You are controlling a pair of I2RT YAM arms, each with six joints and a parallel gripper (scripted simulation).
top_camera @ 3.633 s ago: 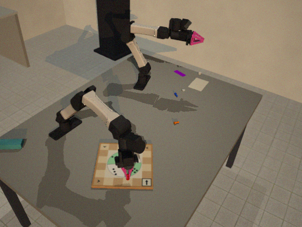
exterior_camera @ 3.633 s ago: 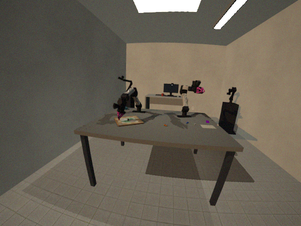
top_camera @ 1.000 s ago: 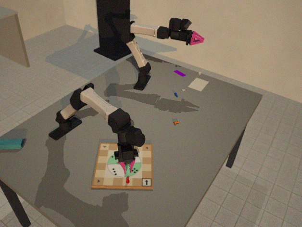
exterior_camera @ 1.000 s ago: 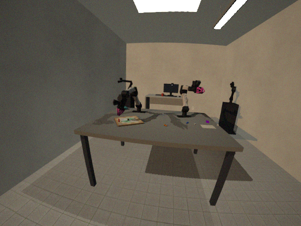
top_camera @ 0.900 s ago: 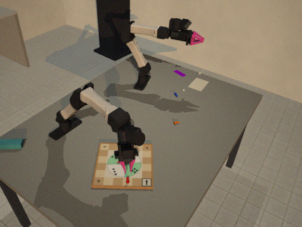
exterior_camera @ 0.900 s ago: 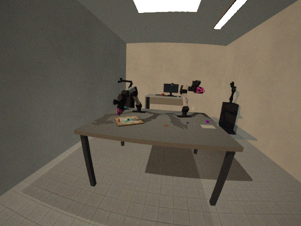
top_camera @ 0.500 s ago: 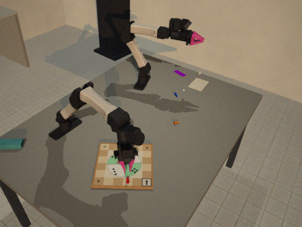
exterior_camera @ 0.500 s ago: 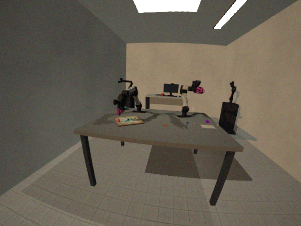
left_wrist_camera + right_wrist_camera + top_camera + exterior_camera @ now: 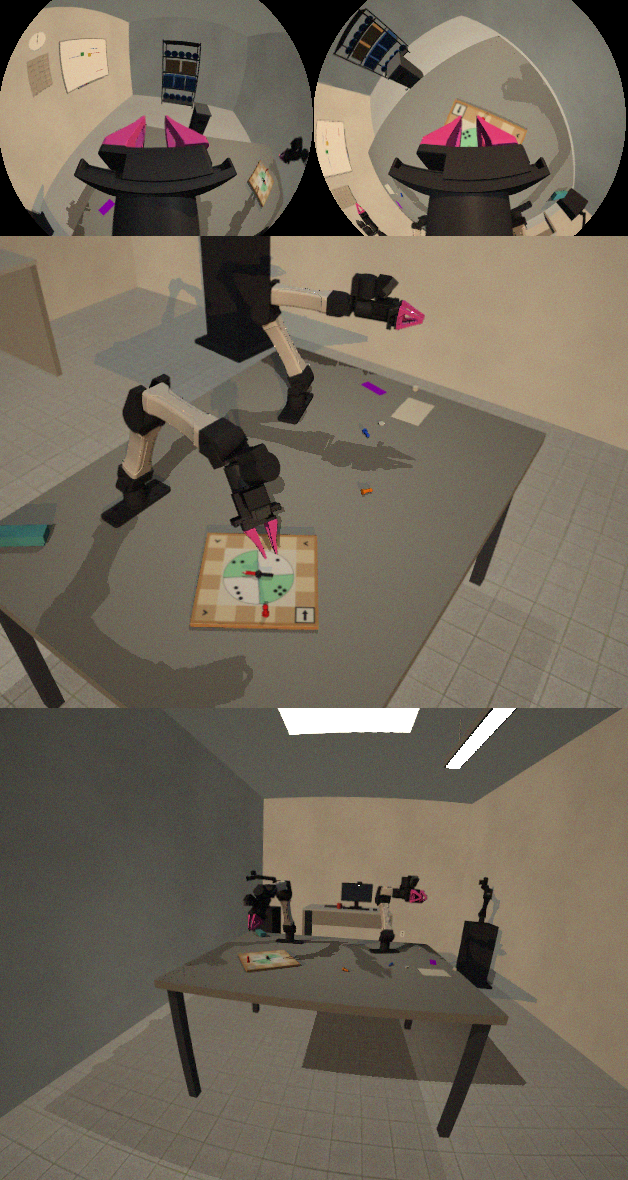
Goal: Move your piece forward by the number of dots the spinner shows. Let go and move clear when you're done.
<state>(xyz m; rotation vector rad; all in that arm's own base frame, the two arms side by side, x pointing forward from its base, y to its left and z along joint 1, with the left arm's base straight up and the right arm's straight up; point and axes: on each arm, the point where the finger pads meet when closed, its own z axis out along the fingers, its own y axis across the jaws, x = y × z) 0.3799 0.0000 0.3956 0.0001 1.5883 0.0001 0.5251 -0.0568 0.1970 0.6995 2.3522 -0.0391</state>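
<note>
The square game board (image 9: 253, 626) (image 9: 274, 968) (image 9: 267, 192) (image 9: 513, 130) lies flat. The red piece (image 9: 265, 611) (image 9: 248, 959) stands upright on its bottom row in the top view, two squares left of the arrow square (image 9: 305, 615). The spinner's red end (image 9: 248, 572) points left, just inside the green sector with two dots. My right gripper (image 9: 270, 555) (image 9: 469, 119) is partly open and empty, above the board near the one-dot sector, apart from the piece. In the right wrist view the right fingertip mostly hides the piece. My left gripper (image 9: 423, 317) (image 9: 155, 119) is partly open, empty and raised far away.
On the table lie an orange piece (image 9: 366, 491), a blue piece (image 9: 365, 432), a small white piece (image 9: 381, 423), a purple strip (image 9: 373, 388) and a cream square (image 9: 413, 411). A teal block (image 9: 22, 535) is at the left edge in the top view.
</note>
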